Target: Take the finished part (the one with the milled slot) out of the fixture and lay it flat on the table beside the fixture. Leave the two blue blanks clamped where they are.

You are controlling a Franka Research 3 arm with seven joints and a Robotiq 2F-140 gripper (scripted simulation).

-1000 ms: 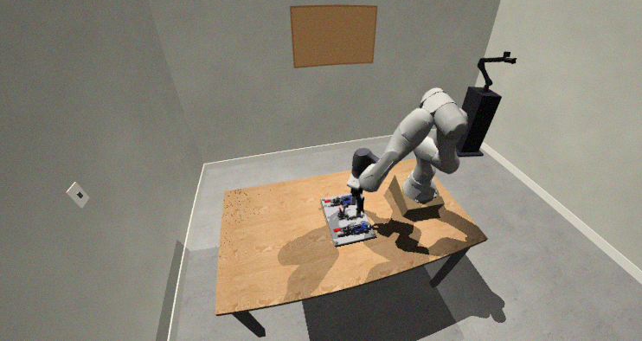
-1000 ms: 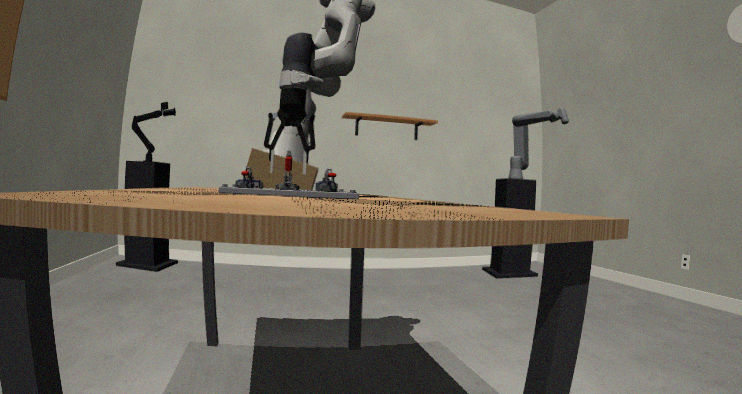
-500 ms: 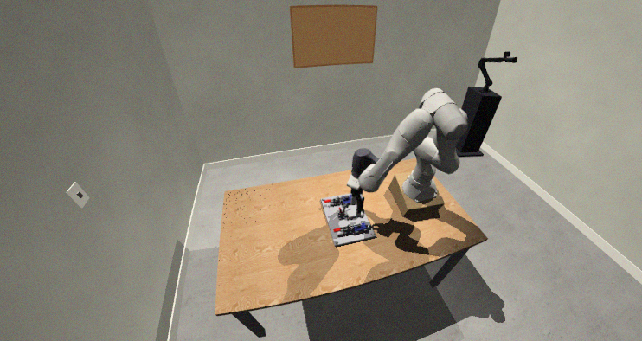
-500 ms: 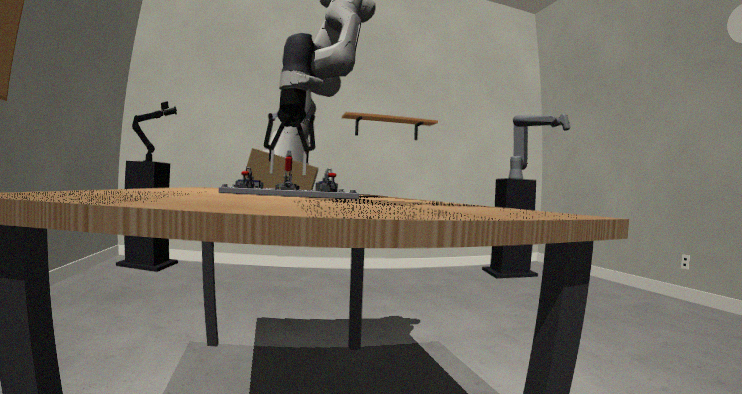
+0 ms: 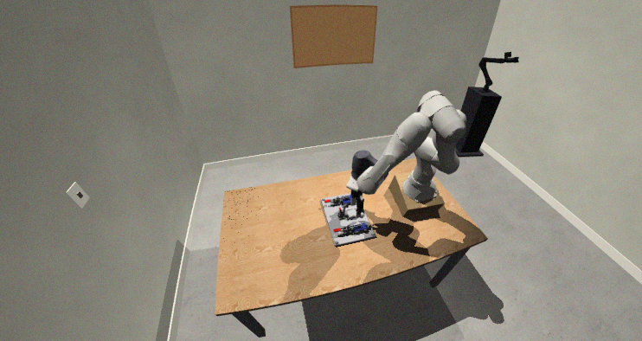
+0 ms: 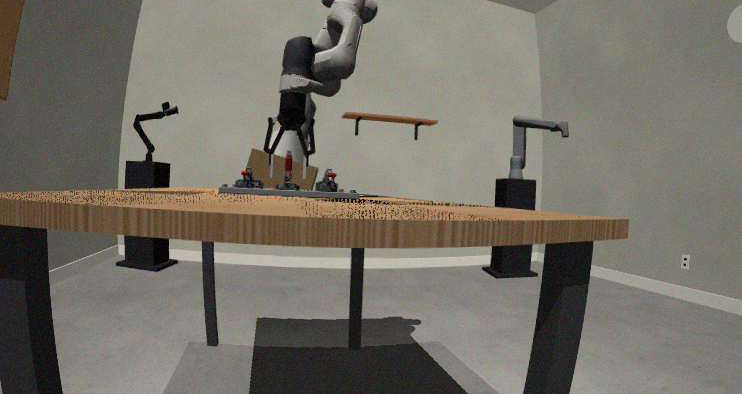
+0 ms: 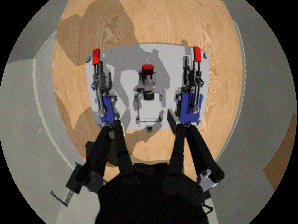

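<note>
A grey fixture plate (image 5: 334,234) (image 6: 233,189) (image 7: 127,63) lies on the wooden table (image 5: 269,257) (image 6: 311,225). It carries three toggle clamps in a row. The two outer stations hold blue blanks (image 7: 107,111) (image 7: 188,107) (image 5: 357,226) (image 5: 345,199). The middle station holds a pale grey part (image 7: 148,111); I cannot make out its slot. The middle clamp's red handle (image 6: 288,161) (image 7: 148,68) stands upright. My gripper (image 5: 359,210) (image 6: 287,170) (image 7: 148,114) is open and hangs straight over the middle station, one finger on each side of the red handle, fingertips a little above the plate.
A tan wedge-shaped block (image 5: 401,196) (image 6: 258,163) stands by the robot base behind the fixture. Black pedestals with small arms (image 6: 146,173) (image 6: 515,194) stand on the floor away from the table.
</note>
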